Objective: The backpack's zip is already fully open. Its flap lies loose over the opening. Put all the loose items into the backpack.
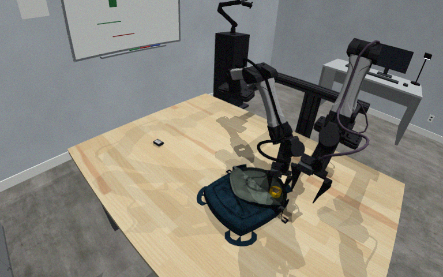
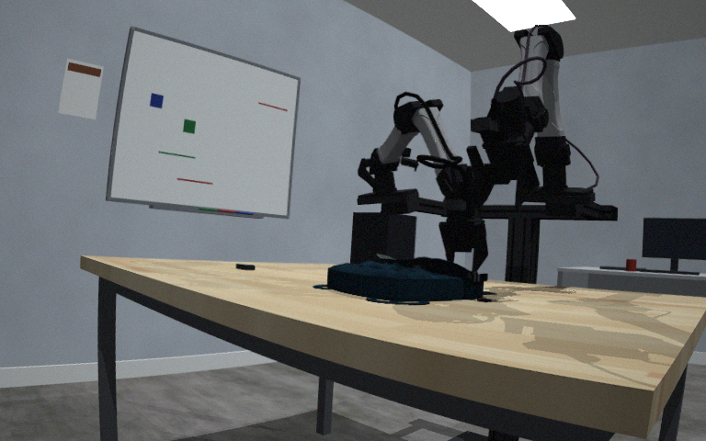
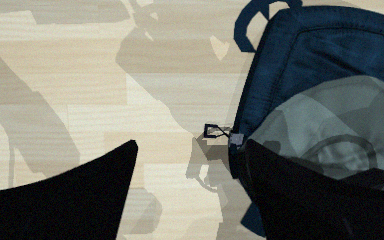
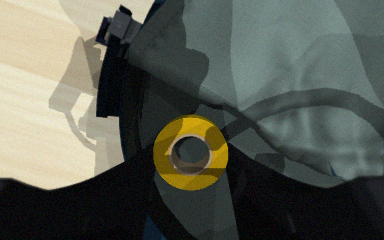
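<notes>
The dark blue backpack [image 1: 228,199] [image 2: 395,280] [image 3: 280,60] [image 4: 280,55] lies flat, with grey-green cloth [image 1: 243,187] [image 3: 320,110] showing at its opening. My right gripper [image 1: 276,191] [image 4: 190,146] is shut on a yellow tape roll [image 1: 274,195] [image 4: 165,152] at the opening's edge. The roll is hidden in the exterior view, so its height above the cloth is unclear. My left gripper [image 1: 303,195] [image 3: 191,142] is open and empty beside the bag; one finger overlaps the bag's edge in its wrist view. A small black item with a grey top [image 1: 158,142] [image 2: 244,266] lies far from both grippers.
A buckle-like metal fitting [image 1: 284,219] [image 3: 212,131] sticks out at the bag's side. Handle loops [image 1: 240,243] [image 3: 242,35] lie on the wooden table [image 1: 146,182] [image 2: 312,327]. The two arms stand close together over the bag's edge.
</notes>
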